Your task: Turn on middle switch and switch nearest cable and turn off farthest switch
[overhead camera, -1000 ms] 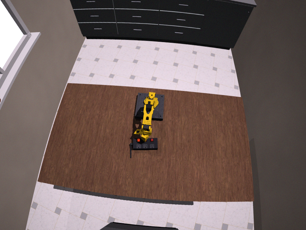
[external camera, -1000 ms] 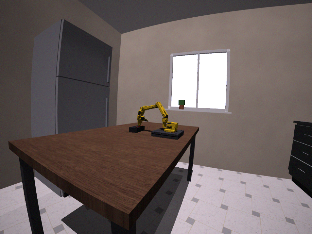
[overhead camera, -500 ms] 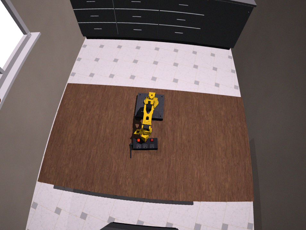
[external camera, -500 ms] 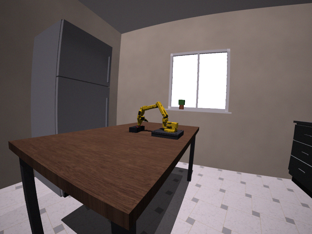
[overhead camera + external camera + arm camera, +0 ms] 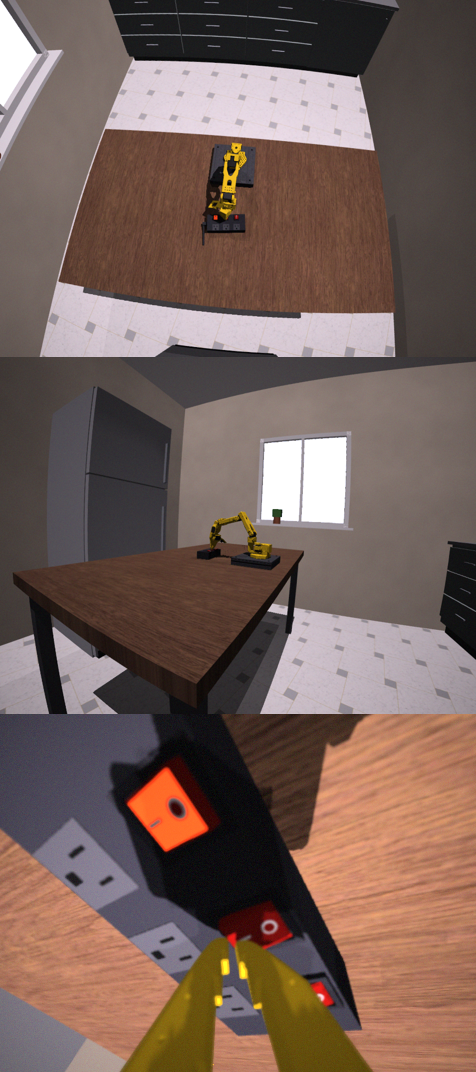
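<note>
The black power strip [image 5: 225,223] lies right way up on the wooden table, with its switches and sockets facing up and its cable [image 5: 202,234] at the left end. In the wrist view the switch nearest the cable [image 5: 167,809] glows bright orange. The middle switch [image 5: 257,929] is dark red. The switch farthest from the cable [image 5: 320,994] is red and partly hidden by a finger. My gripper [image 5: 234,941] is shut and empty, with its tips on the edge of the middle switch. In the top view the gripper [image 5: 222,209] covers the middle switch.
The arm's dark base plate [image 5: 234,165] sits just behind the strip. The strip's three grey sockets [image 5: 85,864] run along its side away from the arm. A fridge [image 5: 107,483] stands beyond the table's far side.
</note>
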Robot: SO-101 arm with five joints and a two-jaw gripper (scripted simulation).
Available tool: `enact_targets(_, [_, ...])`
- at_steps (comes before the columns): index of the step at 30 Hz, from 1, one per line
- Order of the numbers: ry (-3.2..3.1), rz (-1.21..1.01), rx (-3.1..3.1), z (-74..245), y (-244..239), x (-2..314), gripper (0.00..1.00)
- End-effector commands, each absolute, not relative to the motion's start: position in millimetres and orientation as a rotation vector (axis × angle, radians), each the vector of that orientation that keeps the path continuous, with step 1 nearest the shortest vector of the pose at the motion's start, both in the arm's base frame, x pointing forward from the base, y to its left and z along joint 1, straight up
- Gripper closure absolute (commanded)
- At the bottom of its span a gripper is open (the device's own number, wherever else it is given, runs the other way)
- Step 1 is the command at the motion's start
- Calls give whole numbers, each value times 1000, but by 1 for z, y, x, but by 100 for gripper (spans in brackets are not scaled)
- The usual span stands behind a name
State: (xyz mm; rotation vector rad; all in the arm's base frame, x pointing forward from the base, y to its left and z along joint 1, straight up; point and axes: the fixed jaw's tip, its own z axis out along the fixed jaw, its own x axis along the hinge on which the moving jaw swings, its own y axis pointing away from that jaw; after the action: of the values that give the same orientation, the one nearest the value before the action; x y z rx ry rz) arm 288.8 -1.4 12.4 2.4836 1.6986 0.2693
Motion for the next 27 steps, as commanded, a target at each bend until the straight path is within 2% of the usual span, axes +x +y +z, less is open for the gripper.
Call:
enact_targets(1, [1711,216,2508,4,-4,281,100])
enact_targets(27, [1711,216,2508,-4,-4,276,100])
